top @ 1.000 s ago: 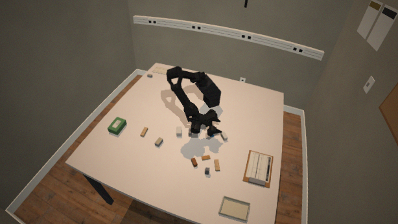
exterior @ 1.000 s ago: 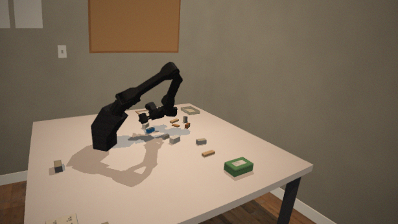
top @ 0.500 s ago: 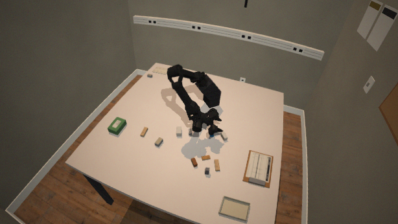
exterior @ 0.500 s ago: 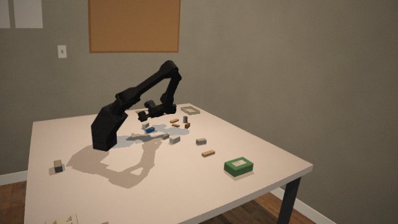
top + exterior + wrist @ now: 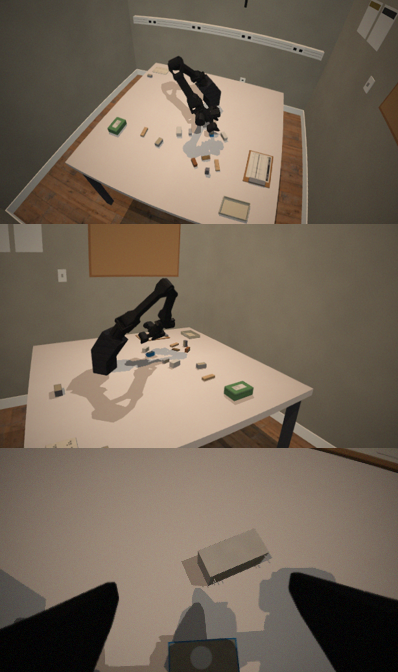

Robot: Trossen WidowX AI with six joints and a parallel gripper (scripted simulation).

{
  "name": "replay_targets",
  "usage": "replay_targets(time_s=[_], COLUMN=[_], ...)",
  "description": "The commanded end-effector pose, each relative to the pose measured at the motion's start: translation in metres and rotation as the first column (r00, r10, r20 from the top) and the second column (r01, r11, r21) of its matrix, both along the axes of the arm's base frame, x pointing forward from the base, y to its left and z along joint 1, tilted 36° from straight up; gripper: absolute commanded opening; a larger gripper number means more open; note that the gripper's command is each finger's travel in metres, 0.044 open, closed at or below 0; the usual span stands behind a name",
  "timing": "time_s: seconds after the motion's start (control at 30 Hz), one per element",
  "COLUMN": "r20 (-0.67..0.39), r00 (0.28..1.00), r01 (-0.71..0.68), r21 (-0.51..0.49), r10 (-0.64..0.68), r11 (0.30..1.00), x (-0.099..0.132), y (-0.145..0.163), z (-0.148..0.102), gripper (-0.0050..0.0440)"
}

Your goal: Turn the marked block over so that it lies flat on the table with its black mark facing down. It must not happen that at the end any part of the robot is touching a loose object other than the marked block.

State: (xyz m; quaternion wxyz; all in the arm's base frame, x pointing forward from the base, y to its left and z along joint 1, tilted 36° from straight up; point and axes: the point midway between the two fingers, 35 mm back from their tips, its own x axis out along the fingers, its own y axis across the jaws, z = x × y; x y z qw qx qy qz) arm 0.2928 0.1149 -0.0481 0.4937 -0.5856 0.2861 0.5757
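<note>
The marked block (image 5: pixel 201 655) is a blue-sided block lying flat on the table, at the bottom edge of the wrist view and in the arm's shadow. Its upper face is tan with a pale round spot, and no black mark shows. It also shows in the top view (image 5: pixel 211 134) and the exterior view (image 5: pixel 150 354). My gripper (image 5: pixel 204 585) is open and empty, hovering above the table just past the block; it also shows in the top view (image 5: pixel 212 127) and the exterior view (image 5: pixel 144 336). A plain grey block (image 5: pixel 232 555) lies just beyond the fingers.
Several small blocks lie around, including the grey one (image 5: pixel 223 136) and a brown group (image 5: pixel 205 162). A clipboard (image 5: pixel 258 168) and a shallow tray (image 5: pixel 234 208) sit towards the right front. A green box (image 5: pixel 117 125) sits at the left.
</note>
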Motion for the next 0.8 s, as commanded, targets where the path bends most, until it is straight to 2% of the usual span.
replay_targets(time_s=[0.0,0.17,0.37,0.43,0.6,0.77], r20=[0.063,0.161,0.235,0.235,0.285,0.306], r00=[0.998,0.985,0.969,0.969,0.955,0.949], r01=[0.036,0.108,0.183,0.183,0.23,0.248], r21=[-0.115,-0.288,-0.47,-0.47,-0.551,-0.579], r10=[-0.029,-0.063,-0.078,-0.078,-0.078,-0.075], r11=[0.993,0.952,0.864,0.864,0.802,0.777], x=[-0.001,0.002,-0.002,-0.002,-0.004,-0.004], y=[-0.001,-0.002,-0.007,-0.007,-0.009,-0.01], z=[0.014,0.031,0.039,0.039,0.046,0.049], gripper=[0.044,0.044,0.044,0.044,0.044,0.044])
